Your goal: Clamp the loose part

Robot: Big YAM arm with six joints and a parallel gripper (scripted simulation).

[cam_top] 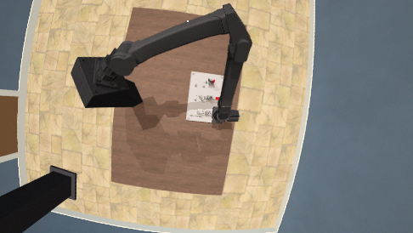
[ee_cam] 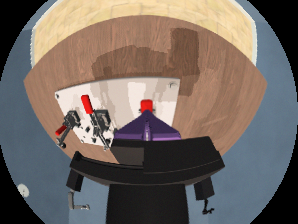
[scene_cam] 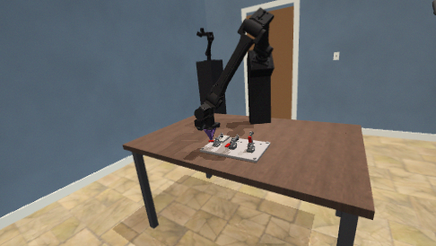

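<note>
The white fixture plate [scene_cam: 235, 149] lies on the brown table and carries three small toggle clamps with red handles. It also shows in the top view [cam_top: 205, 97] and in the wrist view [ee_cam: 113, 106]. My gripper [scene_cam: 209, 133] is shut with nothing between its purple fingers. It hangs over the plate's end nest, fingertips pointing down. In the wrist view the shut fingers [ee_cam: 148, 128] sit right behind the red handle tip [ee_cam: 145, 104] of that end clamp. Two other clamps [ee_cam: 83, 123] stand to the left. The loose part is too small to make out.
The arm's black base [cam_top: 102, 82] stands on the table's far side from the plate. A black post [scene_cam: 260, 85] and a camera stand [scene_cam: 208, 58] rise behind the table. The plate lies near the table's edge [cam_top: 234, 127].
</note>
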